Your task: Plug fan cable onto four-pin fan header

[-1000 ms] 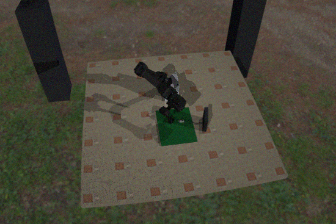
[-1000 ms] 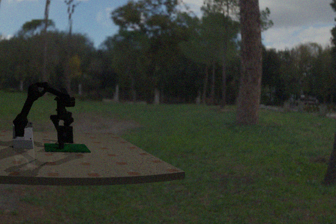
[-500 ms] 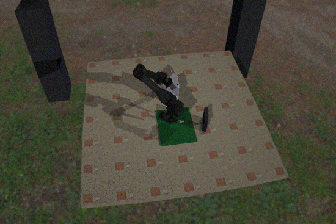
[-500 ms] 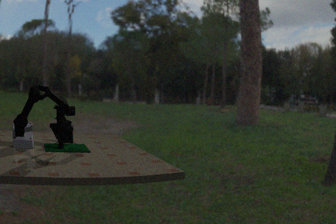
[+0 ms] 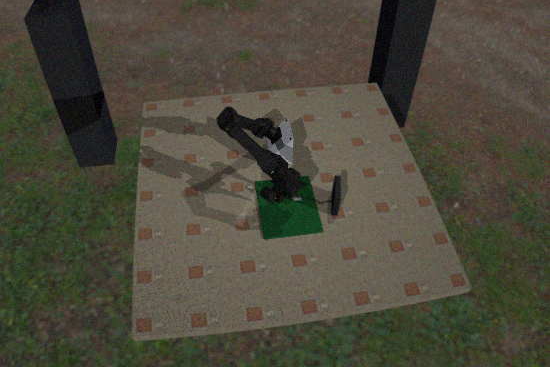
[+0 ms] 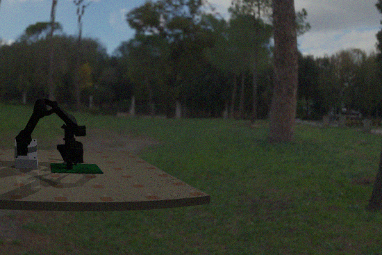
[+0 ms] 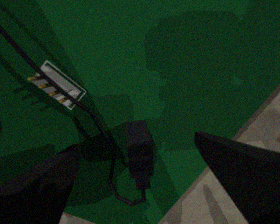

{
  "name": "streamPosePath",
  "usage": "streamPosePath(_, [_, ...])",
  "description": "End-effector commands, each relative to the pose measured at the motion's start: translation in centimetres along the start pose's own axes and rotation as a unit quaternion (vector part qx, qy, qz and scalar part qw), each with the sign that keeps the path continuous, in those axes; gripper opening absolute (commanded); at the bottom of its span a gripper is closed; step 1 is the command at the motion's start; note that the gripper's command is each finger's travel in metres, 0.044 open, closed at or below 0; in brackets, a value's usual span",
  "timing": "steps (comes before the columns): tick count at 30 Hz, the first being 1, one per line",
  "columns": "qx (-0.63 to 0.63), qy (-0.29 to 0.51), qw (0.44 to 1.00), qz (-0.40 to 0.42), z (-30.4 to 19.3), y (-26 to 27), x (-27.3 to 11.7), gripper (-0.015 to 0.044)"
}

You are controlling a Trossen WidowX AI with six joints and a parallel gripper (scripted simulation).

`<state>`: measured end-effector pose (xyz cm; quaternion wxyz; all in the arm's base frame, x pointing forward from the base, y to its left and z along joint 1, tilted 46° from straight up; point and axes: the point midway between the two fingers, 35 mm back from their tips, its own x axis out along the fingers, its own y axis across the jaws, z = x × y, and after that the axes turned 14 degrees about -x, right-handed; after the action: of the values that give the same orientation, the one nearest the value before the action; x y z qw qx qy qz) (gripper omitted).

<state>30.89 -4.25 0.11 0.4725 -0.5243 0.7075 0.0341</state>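
The black cable plug [image 7: 140, 152] is between the open fingers of my gripper [image 5: 278, 198] [image 6: 70, 167] [image 7: 139, 142] in the wrist view, with a gap on each side. My gripper points down over the green board [image 5: 295, 223] [image 6: 91, 169] [image 7: 110, 35]. The four-pin header [image 5: 297, 199] [image 7: 62, 85], white with gold pins, is at the upper left in the wrist view, apart from the plug. The black cable [image 7: 17, 45] passes over the header and loops at the plug's lower end. The fan [image 5: 336, 197] stands upright right of the board. The plug's height is unclear.
The arm's white base [image 5: 286, 132] [image 6: 26, 162] is behind the board on the spotted table [image 5: 225, 292] [image 6: 121, 189]. Two dark pillars [image 5: 75, 72] [image 5: 407, 37] bearing other arms stand beyond the table. The board's edge runs close by the right finger in the wrist view.
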Motion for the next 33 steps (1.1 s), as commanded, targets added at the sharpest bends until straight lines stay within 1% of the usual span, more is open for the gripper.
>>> streamPosePath(1, [-0.004,0.001,1.0,-0.002,0.0,0.1,0.6,0.044])
streamPosePath(10, [-0.004,0.002,1.0,-0.002,-0.1,0.1,1.8,0.044])
streamPosePath(19, [0.0,0.001,1.0,0.0,-0.1,0.0,1.5,0.0204])
streamPosePath(33, [0.0,0.001,1.0,0.0,-0.1,0.0,1.5,0.011])
